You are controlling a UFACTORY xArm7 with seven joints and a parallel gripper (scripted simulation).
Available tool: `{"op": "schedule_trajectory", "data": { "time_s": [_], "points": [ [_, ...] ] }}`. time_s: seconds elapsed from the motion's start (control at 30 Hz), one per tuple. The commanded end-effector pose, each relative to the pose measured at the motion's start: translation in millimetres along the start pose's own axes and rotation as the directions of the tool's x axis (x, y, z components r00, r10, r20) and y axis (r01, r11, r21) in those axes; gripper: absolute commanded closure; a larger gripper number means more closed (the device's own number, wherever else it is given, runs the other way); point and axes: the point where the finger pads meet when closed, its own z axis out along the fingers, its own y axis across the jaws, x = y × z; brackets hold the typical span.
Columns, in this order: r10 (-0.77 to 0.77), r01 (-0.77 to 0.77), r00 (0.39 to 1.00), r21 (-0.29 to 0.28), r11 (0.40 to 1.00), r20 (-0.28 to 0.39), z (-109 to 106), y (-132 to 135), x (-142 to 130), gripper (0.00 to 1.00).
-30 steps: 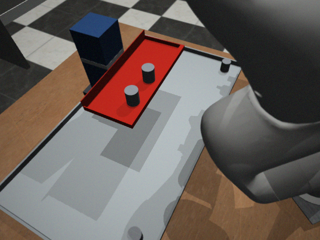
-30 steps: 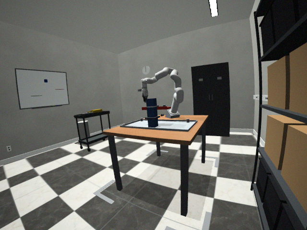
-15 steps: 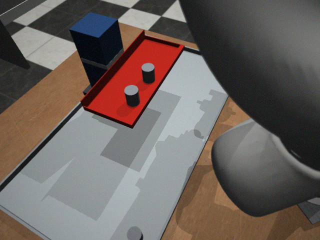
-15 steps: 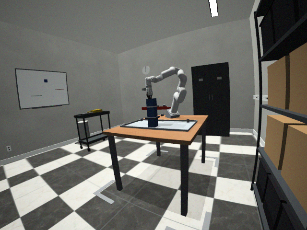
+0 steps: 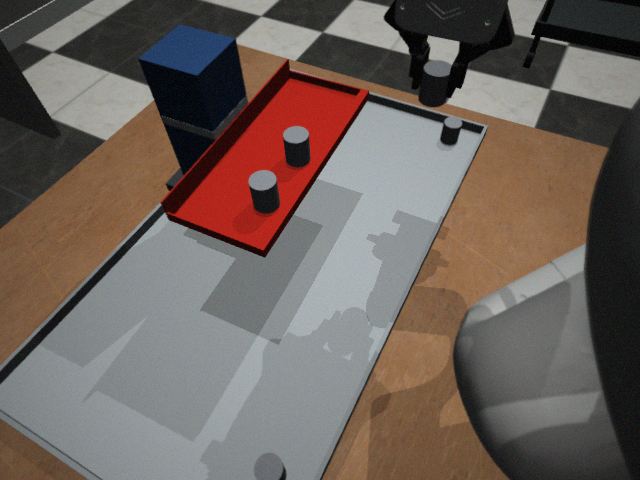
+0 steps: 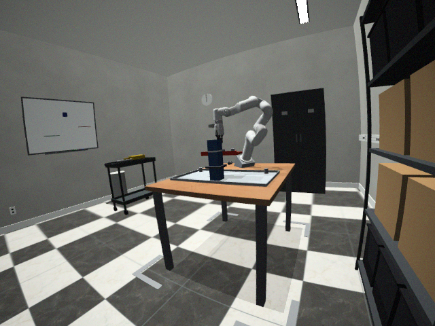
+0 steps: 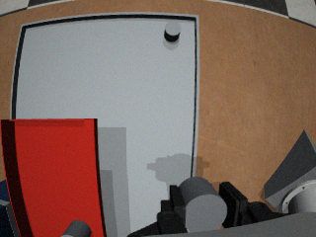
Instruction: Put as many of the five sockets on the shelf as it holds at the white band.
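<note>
1. Your black two-finger gripper (image 5: 435, 77) is clamped on a dark grey cylindrical socket (image 5: 434, 82), held in the air past the tray's far edge.
2. Your wooden table (image 5: 522, 196) carries a flat pale grey tray (image 5: 155, 330).
3. The tall blue square post (image 5: 193, 77) stands at the tray's left edge; its white band (image 5: 180, 125) meets the red rimmed shelf (image 5: 227, 170).
4. Two sockets (image 5: 264, 191) stand upright inside the shelf's rim, apart from each other.
5. One socket (image 5: 450, 129) sits in the tray's far corner, another (image 5: 269, 468) at its near edge.
</note>
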Motion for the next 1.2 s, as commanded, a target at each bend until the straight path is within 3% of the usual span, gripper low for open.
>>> {"op": "schedule_trajectory", "data": {
  "time_s": [0.0, 0.17, 0.23, 0.3, 0.37, 0.43, 0.47, 0.53, 0.57, 0.67, 1.17],
  "points": [
    [0.001, -0.001, 1.0, 0.002, 1.0, -0.008, -1.9, -1.1, -4.6, 1.0],
    [0.015, -0.015, 1.0, 0.002, 1.0, -0.01, -2.9, -6.6, -3.6, 1.0],
    [0.076, -0.076, 0.997, -0.001, 0.997, -0.017, -6.3, -33.9, -0.2, 1.0],
    [0.076, -0.076, 0.997, -0.001, 0.997, -0.017, -6.3, -33.9, -0.2, 1.0],
    [0.165, -0.165, 0.986, 0.001, 0.986, -0.019, -7.3, -78.6, 0.8, 1.0],
    [0.165, -0.165, 0.986, 0.001, 0.986, -0.019, -7.3, -78.6, 0.8, 1.0],
    [0.206, -0.206, 0.978, 0.003, 0.979, -0.017, -6.0, -101.0, -0.7, 1.0],
    [0.206, -0.206, 0.978, 0.003, 0.979, -0.017, -6.0, -101.0, -0.7, 1.0],
    [0.238, -0.238, 0.971, 0.005, 0.971, -0.012, -4.2, -119.4, -2.9, 1.0],
    [0.268, -0.268, 0.963, 0.006, 0.963, -0.007, -1.8, -137.1, -5.9, 1.0],
    [0.27, -0.27, 0.963, 0.006, 0.963, -0.007, 0.7, -138.1, -5.9, 1.0]
  ]
}}
